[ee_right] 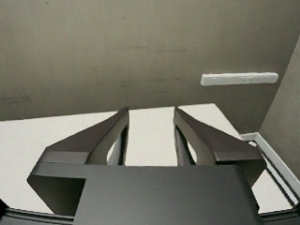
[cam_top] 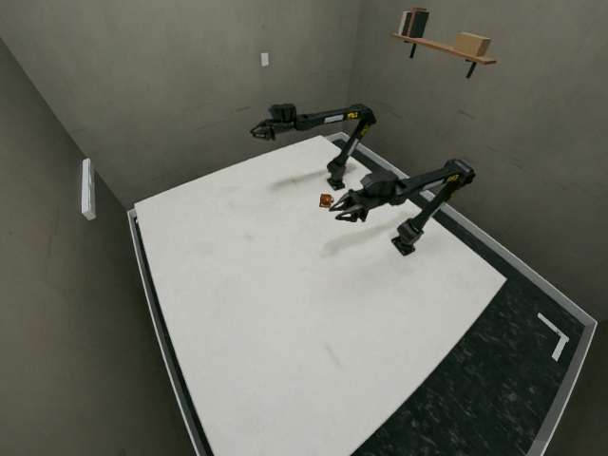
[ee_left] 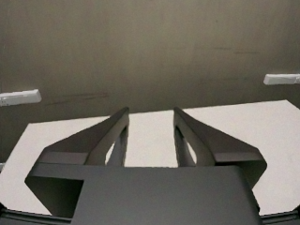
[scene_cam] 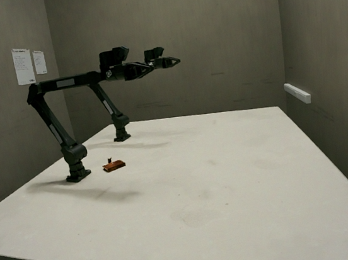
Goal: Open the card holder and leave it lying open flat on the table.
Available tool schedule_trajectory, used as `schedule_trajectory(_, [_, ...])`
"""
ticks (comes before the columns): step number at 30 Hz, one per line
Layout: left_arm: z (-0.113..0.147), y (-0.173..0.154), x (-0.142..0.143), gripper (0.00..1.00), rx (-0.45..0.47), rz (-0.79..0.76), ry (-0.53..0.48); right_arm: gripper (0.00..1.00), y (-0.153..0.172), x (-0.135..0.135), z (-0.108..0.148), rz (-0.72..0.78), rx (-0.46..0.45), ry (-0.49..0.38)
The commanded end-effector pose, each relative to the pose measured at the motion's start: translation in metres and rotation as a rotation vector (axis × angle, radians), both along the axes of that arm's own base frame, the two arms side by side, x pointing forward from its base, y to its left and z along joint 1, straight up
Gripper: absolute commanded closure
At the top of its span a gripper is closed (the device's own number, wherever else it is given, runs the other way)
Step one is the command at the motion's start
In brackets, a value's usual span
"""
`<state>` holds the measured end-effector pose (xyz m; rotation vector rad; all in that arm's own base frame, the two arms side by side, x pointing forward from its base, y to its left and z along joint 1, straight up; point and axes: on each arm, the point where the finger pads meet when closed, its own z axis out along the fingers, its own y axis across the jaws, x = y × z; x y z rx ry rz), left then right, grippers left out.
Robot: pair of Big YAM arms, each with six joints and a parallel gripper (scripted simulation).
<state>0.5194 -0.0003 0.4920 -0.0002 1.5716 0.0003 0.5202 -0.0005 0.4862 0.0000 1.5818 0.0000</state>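
Pale table carries card holder near arm bases; open or closed, can't tell. Left gripper, right gripper: fingers part-spread, nothing pinched. Risk: unbraced holder slides if cover pried; early release could let cover spring shut.

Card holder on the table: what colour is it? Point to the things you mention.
Reddish brown (cam_top: 325, 199) (scene_cam: 114, 166); the exterior view shows it best.
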Motion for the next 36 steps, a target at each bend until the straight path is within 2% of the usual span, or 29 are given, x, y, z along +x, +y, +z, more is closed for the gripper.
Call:
schedule_trajectory(1, [0.003, -0.008, -0.003, 0.64, -0.008, -0.018, -0.016, 0.64, 0.0, -0.002, 0.026, 0.0, 0.0, -0.047])
schedule_trajectory(2, [0.003, -0.008, -0.003, 0.64, -0.008, -0.018, -0.016, 0.64, 0.014, 0.009, -0.02, 0.025, -0.019, 0.052])
schedule_trajectory(6, [0.003, -0.008, -0.003, 0.64, -0.008, -0.018, -0.016, 0.64, 0.037, 0.011, -0.043, 0.058, -0.044, 0.116])
schedule_trajectory(8, [0.003, -0.008, -0.003, 0.64, -0.008, -0.018, -0.016, 0.64, 0.037, 0.011, -0.043, 0.058, -0.044, 0.116])
schedule_trajectory(10, [0.003, -0.008, -0.003, 0.64, -0.008, -0.018, -0.016, 0.64, 0.053, 0.012, -0.05, 0.081, -0.059, 0.147])
schedule_trajectory(11, [0.003, -0.008, -0.003, 0.64, -0.008, -0.018, -0.016, 0.64, 0.064, 0.01, -0.07, 0.097, -0.073, 0.192])
schedule_trajectory(13, [0.003, -0.008, -0.003, 0.64, -0.008, -0.018, -0.016, 0.64, 0.08, 0.007, -0.083, 0.117, -0.098, 0.233])
schedule_trajectory(19, [0.003, -0.008, -0.003, 0.64, -0.008, -0.018, -0.016, 0.64, 0.139, -0.009, -0.149, 0.208, -0.192, 0.404])
schedule_trajectory(23, [0.003, -0.008, -0.003, 0.64, -0.008, -0.018, -0.016, 0.64, 0.175, -0.029, -0.191, 0.273, -0.273, 0.514])
schedule_trajectory(26, [0.003, -0.008, -0.003, 0.64, -0.008, -0.018, -0.016, 0.64, 0.185, -0.03, -0.184, 0.285, -0.284, 0.51])
schedule_trajectory(27, [0.003, -0.008, -0.003, 0.64, -0.008, -0.018, -0.016, 0.64, 0.194, -0.035, -0.187, 0.302, -0.301, 0.522])
schedule_trajectory(28, [0.003, -0.008, -0.003, 0.64, -0.008, -0.018, -0.016, 0.64, 0.199, -0.049, -0.216, 0.32, -0.336, 0.58])
schedule_trajectory(30, [0.003, -0.008, -0.003, 0.64, -0.008, -0.018, -0.016, 0.64, 0.216, -0.065, -0.244, 0.36, -0.397, 0.646])
schedule_trajectory(36, [0.003, -0.008, -0.003, 0.64, -0.008, -0.018, -0.016, 0.64, 0.255, -0.119, -0.303, 0.465, -0.588, 0.795])
